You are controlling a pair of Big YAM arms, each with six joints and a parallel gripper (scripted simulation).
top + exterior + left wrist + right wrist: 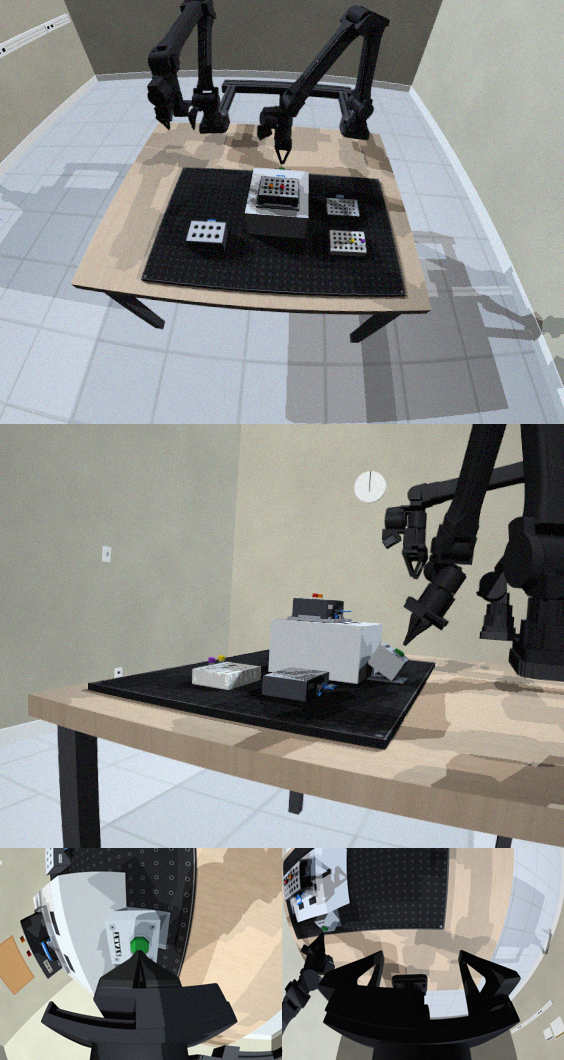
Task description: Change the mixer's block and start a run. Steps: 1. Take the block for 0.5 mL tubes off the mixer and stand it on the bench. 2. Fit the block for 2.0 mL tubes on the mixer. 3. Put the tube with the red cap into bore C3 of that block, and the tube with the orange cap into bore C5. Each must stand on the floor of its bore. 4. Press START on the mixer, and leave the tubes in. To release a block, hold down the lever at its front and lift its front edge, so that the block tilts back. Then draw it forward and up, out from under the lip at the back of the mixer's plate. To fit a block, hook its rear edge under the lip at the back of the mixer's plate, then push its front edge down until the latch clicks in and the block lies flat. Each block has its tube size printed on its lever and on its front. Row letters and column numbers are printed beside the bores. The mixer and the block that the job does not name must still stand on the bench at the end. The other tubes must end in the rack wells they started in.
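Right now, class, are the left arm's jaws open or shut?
Shut: in the left wrist view the left arm's two fingertips meet at the green button, with nothing between them.

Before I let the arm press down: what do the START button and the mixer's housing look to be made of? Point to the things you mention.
START button (139, 944): probably moulded plastic, saturated green with flat facets and no metallic glint. Mixer housing (255, 205) (315, 649) (75, 904): smooth, pale, matte; painted metal or plastic, the look doesn't settle which.
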